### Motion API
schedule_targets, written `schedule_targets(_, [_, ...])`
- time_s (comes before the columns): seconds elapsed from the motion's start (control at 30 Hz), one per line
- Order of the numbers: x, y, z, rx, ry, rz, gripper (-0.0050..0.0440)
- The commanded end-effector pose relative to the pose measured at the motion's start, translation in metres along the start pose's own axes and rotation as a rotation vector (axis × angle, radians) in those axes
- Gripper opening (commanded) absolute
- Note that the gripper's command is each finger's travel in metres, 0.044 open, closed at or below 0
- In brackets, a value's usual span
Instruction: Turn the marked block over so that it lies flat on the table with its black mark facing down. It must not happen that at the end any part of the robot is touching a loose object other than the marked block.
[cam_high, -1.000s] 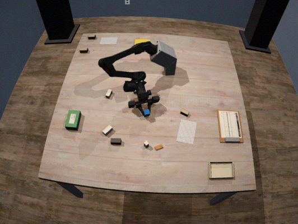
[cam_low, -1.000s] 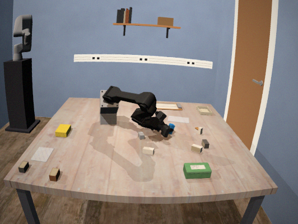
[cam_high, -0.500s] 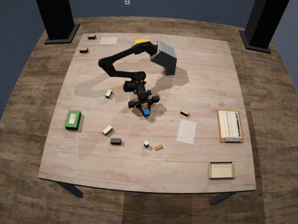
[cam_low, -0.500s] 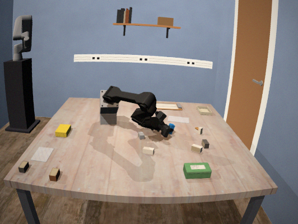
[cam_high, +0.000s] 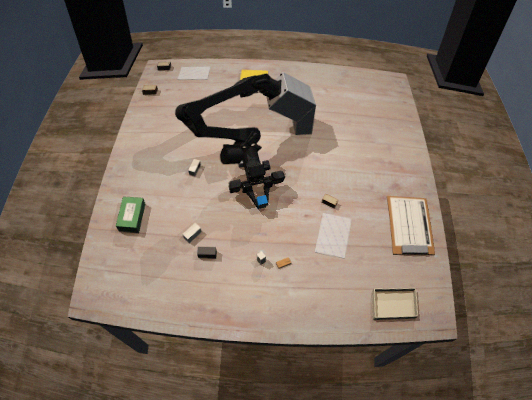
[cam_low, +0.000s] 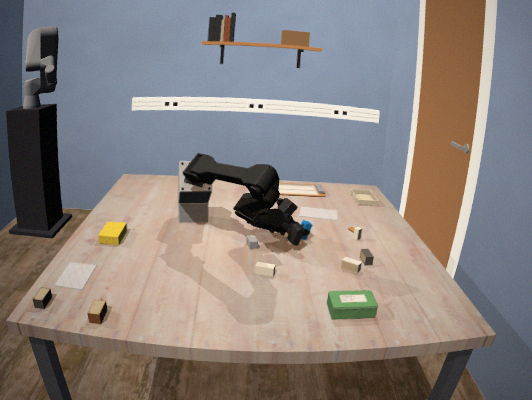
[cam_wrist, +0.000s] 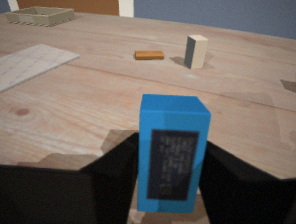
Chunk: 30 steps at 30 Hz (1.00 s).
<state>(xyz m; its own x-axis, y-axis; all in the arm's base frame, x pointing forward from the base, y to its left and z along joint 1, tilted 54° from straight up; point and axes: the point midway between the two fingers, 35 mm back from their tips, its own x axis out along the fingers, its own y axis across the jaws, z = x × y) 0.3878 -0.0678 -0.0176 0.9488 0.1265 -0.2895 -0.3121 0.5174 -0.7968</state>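
The marked block is blue (cam_wrist: 172, 152) with a black mark on the face turned toward the wrist camera. It stands on end between my two black fingers. My gripper (cam_wrist: 166, 140) is shut on the block's sides and holds it at or just above the table top; I cannot tell whether it touches. From above, the block (cam_high: 261, 201) shows at the tip of the gripper (cam_high: 259, 194), near the table's middle. In the side view the block (cam_low: 306, 226) sticks out past the gripper (cam_low: 299, 234), low over the table.
Ahead of the gripper lie a small white block (cam_wrist: 196, 51), a flat orange piece (cam_wrist: 149, 55) and a paper sheet (cam_wrist: 30, 62). A tan block (cam_high: 329, 200), a dark block (cam_high: 206, 252), a cream block (cam_high: 191, 232) and a green box (cam_high: 130, 213) lie around it.
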Motion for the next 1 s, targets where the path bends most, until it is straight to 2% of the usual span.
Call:
schedule_targets(0.0, [0.0005, -0.0016, 0.0027, -0.007, -0.012, -0.003, 0.0155])
schedule_targets(0.47, [0.0005, -0.0017, 0.0022, -0.006, -0.009, -0.004, 0.0163])
schedule_targets(0.5, [0.0005, -0.0017, 0.0022, -0.006, -0.009, -0.004, 0.0440])
schedule_targets(0.97, [0.0005, -0.0017, 0.0022, -0.006, -0.009, -0.004, 0.0440])
